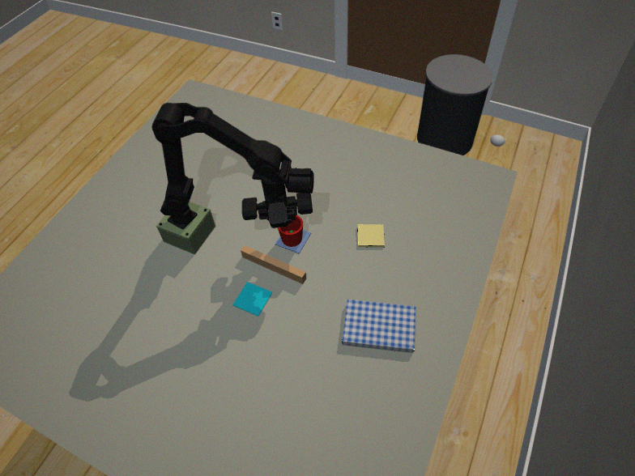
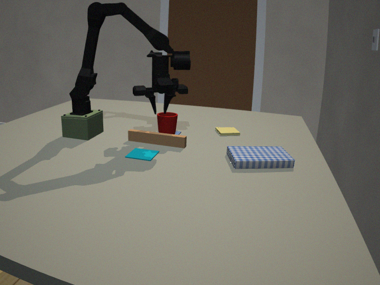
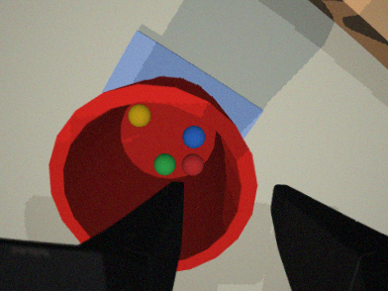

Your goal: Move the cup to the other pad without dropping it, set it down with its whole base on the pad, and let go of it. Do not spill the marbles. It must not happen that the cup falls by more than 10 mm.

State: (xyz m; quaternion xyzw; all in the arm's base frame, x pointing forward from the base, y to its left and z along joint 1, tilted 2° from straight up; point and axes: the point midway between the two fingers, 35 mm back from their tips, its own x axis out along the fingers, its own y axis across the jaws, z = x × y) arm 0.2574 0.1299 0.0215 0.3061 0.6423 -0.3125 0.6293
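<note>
The red cup is seen upright on a pale blue pad, with four marbles resting on its bottom. The claw is poised directly above the rim, partly open, and nothing is held between its fingers; in the wrist view one finger is placed over the cup's inside and the other outside the wall, so the rim is straddled. A wooden bar lies just in front of the cup, and the teal pad lies beyond it on the surface. The approach to the grasp is judged to be the step in hand. Next, a short descent and a closing on the wall are called for, followed by a level lift over the bar.
</note>
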